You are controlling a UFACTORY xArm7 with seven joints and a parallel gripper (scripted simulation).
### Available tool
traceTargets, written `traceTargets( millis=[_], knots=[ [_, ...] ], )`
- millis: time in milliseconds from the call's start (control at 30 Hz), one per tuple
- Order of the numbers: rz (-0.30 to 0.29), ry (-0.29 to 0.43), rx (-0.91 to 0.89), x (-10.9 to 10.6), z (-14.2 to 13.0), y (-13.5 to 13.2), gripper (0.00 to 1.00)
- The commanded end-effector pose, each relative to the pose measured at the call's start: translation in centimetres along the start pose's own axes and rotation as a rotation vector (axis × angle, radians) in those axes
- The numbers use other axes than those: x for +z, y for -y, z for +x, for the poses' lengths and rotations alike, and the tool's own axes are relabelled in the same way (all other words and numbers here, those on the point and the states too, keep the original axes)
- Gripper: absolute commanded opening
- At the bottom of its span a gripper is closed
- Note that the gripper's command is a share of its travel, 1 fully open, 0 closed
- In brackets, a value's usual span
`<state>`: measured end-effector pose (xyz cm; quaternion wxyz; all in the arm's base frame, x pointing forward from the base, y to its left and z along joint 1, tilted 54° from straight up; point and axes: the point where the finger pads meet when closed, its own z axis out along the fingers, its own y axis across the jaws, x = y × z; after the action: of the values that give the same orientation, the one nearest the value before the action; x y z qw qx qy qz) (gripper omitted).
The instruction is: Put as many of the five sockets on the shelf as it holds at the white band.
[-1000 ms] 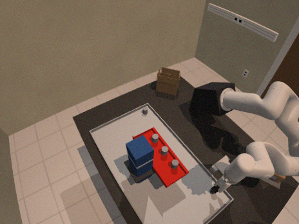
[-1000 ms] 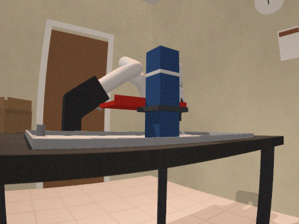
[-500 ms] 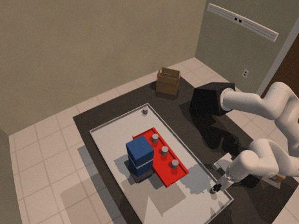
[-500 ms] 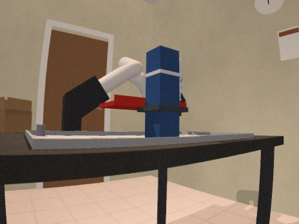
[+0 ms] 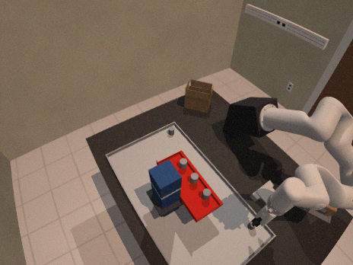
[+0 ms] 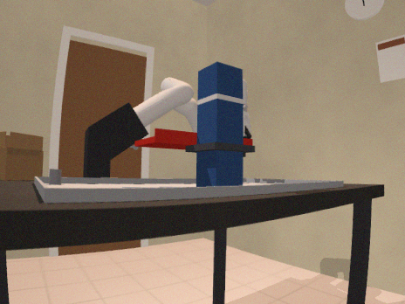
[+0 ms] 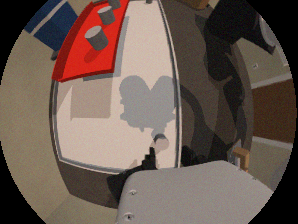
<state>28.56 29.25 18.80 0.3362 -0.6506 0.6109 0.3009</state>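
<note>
The red shelf point(image 5: 199, 207) point(image 6: 175, 140) point(image 7: 75, 60) is on the blue post point(image 5: 165, 175) point(image 6: 220, 124) point(image 7: 45, 20), with its dark collar point(image 6: 218, 148) well below the white band point(image 6: 218, 96). Three grey sockets stand inside its rim: one point(image 5: 182, 164), one point(image 5: 194, 177) and one point(image 5: 206, 194) point(image 7: 96, 38). A fourth socket point(image 5: 251, 225) point(image 7: 161, 142) stands on the tray near its edge. A fifth socket point(image 5: 171, 132) point(image 6: 55, 176) stands at the tray's far corner. My gripper point(image 5: 256, 221) point(image 7: 167, 155) is partly open and empty above the fourth socket.
The low-walled tray point(image 5: 141, 142) point(image 6: 109, 194) lies on the dark table point(image 5: 95, 144) under shelf and post. A cardboard box point(image 5: 198, 97) point(image 6: 22, 157) stands beyond the tray. The arm's shadow falls on the tray between the shelf and the fourth socket.
</note>
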Motion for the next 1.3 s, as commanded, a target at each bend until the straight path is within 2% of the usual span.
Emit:
traceTargets(
  millis=[0, 133, 233, 500, 567, 733, 867, 1033, 1267],
  knots=[
    [0.003, 0.001, 0.0, -0.1, 0.0, 0.0, 0.52],
    [0.003, 0.001, 0.0, -0.6, 0.0, -0.2, 0.52],
    [0.003, 0.001, 0.0, -1.8, 0.0, -0.8, 0.52],
    [0.003, 0.001, 0.0, -7.7, 0.0, -3.6, 0.52],
    [0.003, 0.001, 0.0, -7.7, 0.0, -3.6, 0.52],
    [0.003, 0.001, 0.0, -11.4, 0.0, -5.4, 0.52],
    [0.003, 0.001, 0.0, -13.6, 0.0, -6.4, 0.52],
    [0.003, 0.001, 0.0, -14.8, 0.0, -6.9, 0.52],
    [0.003, 0.001, 0.0, -14.9, 0.0, -7.0, 0.52]
  ],
)
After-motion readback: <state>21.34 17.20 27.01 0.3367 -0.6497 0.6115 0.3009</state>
